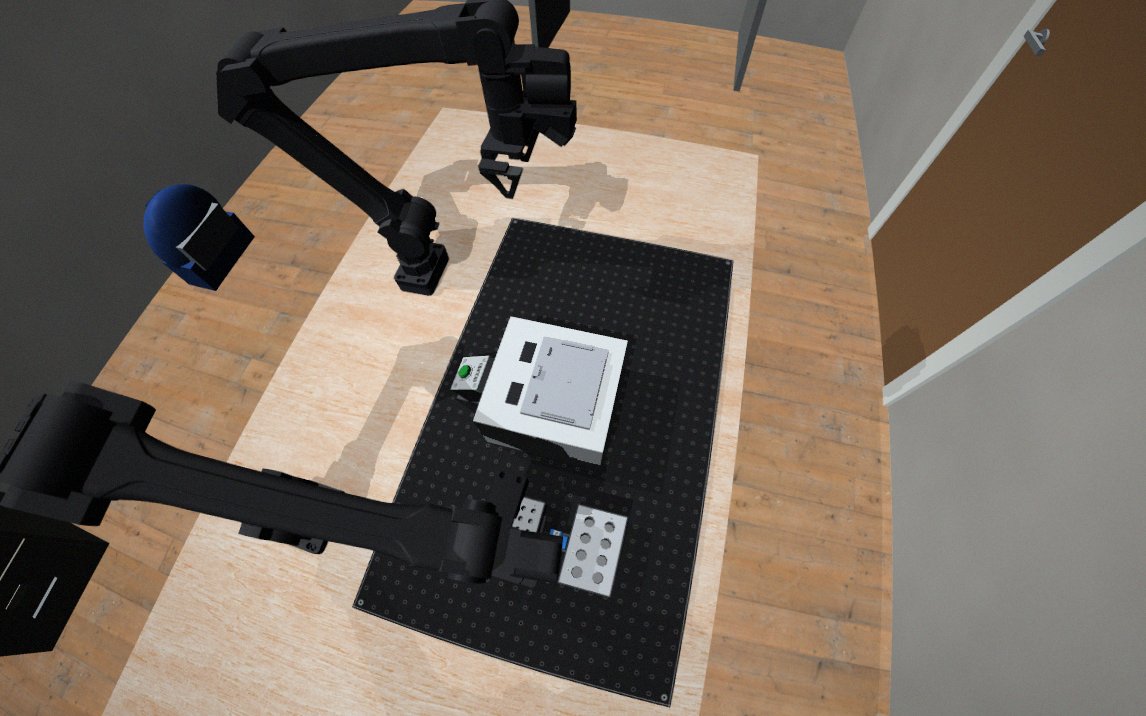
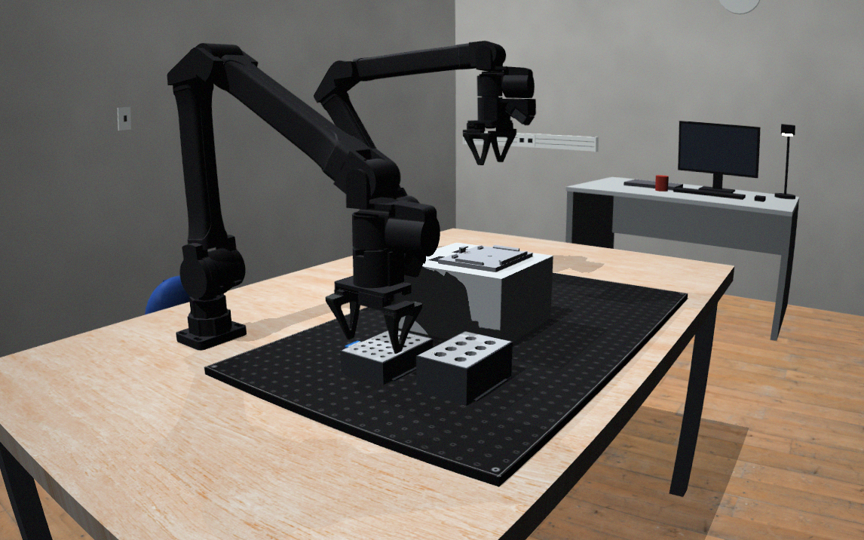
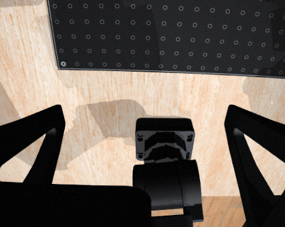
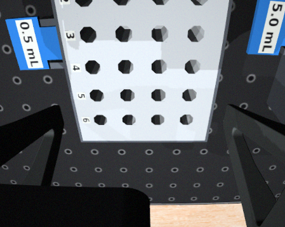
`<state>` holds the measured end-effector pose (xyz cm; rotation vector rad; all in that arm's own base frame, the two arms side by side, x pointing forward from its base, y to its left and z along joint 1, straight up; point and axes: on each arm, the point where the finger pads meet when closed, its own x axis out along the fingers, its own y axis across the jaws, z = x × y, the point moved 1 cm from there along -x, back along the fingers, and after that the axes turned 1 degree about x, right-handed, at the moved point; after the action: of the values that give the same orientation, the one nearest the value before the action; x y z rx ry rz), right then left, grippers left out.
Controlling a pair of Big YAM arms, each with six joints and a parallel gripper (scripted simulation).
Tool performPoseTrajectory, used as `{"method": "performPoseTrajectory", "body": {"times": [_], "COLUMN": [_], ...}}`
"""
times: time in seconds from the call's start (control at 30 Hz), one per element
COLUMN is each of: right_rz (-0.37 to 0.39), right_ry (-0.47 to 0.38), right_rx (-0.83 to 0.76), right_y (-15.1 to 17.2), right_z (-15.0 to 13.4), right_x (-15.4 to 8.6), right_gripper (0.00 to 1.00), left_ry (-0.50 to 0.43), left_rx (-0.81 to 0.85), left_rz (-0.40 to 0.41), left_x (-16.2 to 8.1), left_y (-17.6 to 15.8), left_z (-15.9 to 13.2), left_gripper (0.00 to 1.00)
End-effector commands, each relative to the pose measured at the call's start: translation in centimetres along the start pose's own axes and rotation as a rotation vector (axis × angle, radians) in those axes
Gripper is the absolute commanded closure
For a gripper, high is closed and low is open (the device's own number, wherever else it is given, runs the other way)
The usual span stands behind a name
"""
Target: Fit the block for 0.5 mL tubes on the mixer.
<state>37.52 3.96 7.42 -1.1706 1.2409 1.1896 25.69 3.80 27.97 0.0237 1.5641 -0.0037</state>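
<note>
The right pincer point(image 2: 375, 344) point(image 4: 143, 113) is hanging above the 0.5 mL block point(image 1: 528, 514) point(image 2: 363, 367) point(image 4: 143, 79), pointing down, its fingers standing wide open and gripping nothing. The block is sitting on a black mat point(image 1: 649, 293) point(image 2: 589, 315) point(image 3: 118, 28) point(image 4: 134, 177), which is lying on the worktop point(image 1: 293, 355) point(image 2: 120, 402) point(image 3: 102, 85) point(image 4: 194, 215). Its blue lever point(image 2: 352, 344) point(image 4: 29, 44) is showing the 0.5 mL print at the left in the right wrist view.

Just to the right of it in the exterior view, the 5.0 mL block point(image 1: 593, 551) point(image 2: 435, 381) is standing upright, with larger holes; its blue label point(image 4: 270, 26) is showing in the right wrist view. Farther off, the mixer point(image 1: 607, 425) point(image 2: 526, 295) is standing on the mat, its plate point(image 1: 573, 382) point(image 2: 489, 256) bearing no block. A box with a green button point(image 1: 469, 373) is sitting just left of the mixer in the top view.

The left pincer point(image 1: 515, 176) point(image 2: 490, 161) point(image 3: 145, 113) is hovering over the far part of the worktop, also open and holding nothing, well apart from both blocks.
</note>
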Motion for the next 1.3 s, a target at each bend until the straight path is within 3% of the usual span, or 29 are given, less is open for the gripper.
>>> {"method": "performPoseTrajectory", "body": {"times": [0.0, 1.27], "right_rz": [-0.028, 0.001], "right_ry": [-0.005, 0.001], "right_rx": [0.001, 0.0], "right_y": [-0.7, -0.1], "right_z": [0.4, 0.2], "right_x": [-0.3, 2.3], "right_gripper": [0.0, 0.0], "left_ry": [-0.063, -0.062], "left_rx": [0.014, 0.015], "left_rz": [0.007, 0.007], "left_x": [-2.1, -2.1], "left_y": [-0.2, -0.2], "left_z": [1.1, 1.0], "left_gripper": [0.0, 0.0]}}
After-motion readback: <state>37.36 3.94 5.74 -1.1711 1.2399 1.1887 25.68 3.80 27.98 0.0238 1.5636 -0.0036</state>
